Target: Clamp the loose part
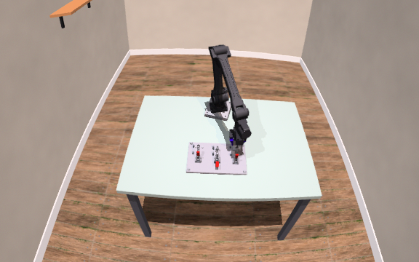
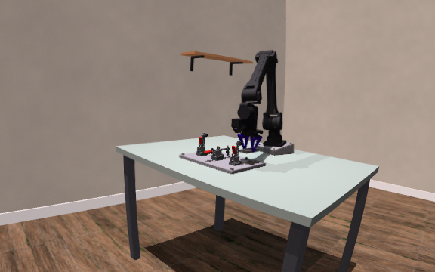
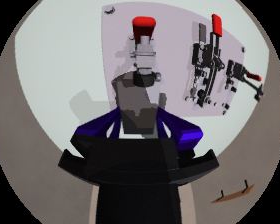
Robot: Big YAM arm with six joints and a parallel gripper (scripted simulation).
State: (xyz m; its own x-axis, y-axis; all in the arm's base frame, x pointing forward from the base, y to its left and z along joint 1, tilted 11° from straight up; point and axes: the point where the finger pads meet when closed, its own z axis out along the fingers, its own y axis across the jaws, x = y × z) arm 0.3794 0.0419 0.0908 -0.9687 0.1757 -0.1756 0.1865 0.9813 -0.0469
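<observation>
"And the gripper point(image 1: 237, 143) point(image 2: 249, 149) point(image 3: 138, 110) has the grey part point(image 1: 235, 149) point(image 2: 246, 150) point(image 3: 135, 97), fingers roughly half open, one on each side!"

"Where's that part?"

"At the arm-side edge of the fixture plate point(image 1: 203, 168) point(image 2: 206, 160) point(image 3: 178, 55), by an end clamp, its long axis pointing from the gripper towards the red handle point(image 1: 236, 156) point(image 2: 233, 149) point(image 3: 143, 26). Seating? Can't tell!"

Gripper point(image 1: 237, 144) point(image 2: 249, 149) point(image 3: 138, 110) w/ grey part point(image 3: 136, 97) is hemmed in ahead by the near end clamp point(image 1: 236, 159) point(image 2: 235, 159) point(image 3: 144, 57), its red hdl. up. Bare strip of base plate point(image 1: 228, 169) point(image 2: 222, 165) point(image 3: 178, 35) btwn. that & mid clamp point(image 1: 217, 159) point(image 2: 217, 153) point(image 3: 206, 60) gives side room. Mid hdl. lies low, pointing away from robot; far end clamp point(image 1: 198, 156) point(image 2: 201, 149) point(image 3: 236, 70) has hdl. up, blocking low passes. Room above hdls.
</observation>
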